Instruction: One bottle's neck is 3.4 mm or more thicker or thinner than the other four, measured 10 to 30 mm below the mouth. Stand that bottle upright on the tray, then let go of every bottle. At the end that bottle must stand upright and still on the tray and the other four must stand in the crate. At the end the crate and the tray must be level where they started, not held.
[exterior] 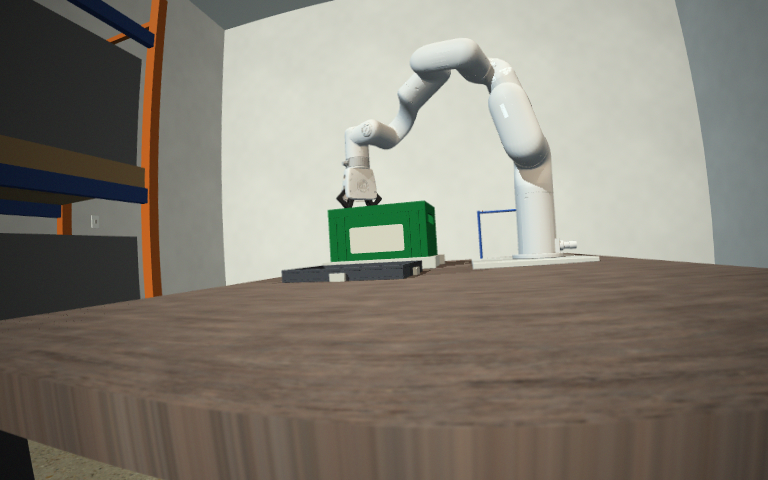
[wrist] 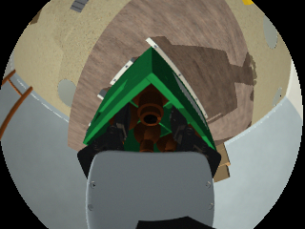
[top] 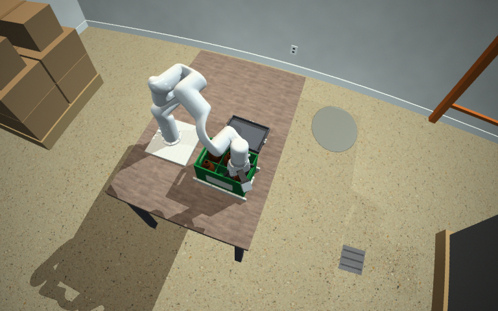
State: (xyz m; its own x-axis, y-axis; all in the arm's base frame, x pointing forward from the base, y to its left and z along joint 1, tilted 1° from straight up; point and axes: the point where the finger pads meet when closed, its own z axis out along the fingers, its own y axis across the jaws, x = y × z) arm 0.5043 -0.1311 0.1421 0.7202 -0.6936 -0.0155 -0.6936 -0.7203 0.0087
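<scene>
A glossy white robot arm (top: 192,98) (exterior: 515,121) has rounded, tubular segments and a ring of bolts around its round foot. A gray band circles its wrist above the gripper (exterior: 360,204) (wrist: 150,125), whose pale, tapered housing bears a faint round emblem. Black, angular fingers extend below; small screws dot the gray casing's edges.

Bottles (top: 208,165) (wrist: 151,114) in the crate (top: 219,182) (exterior: 376,237) (wrist: 152,67), tray (top: 248,132) (exterior: 351,272) just beside it
</scene>
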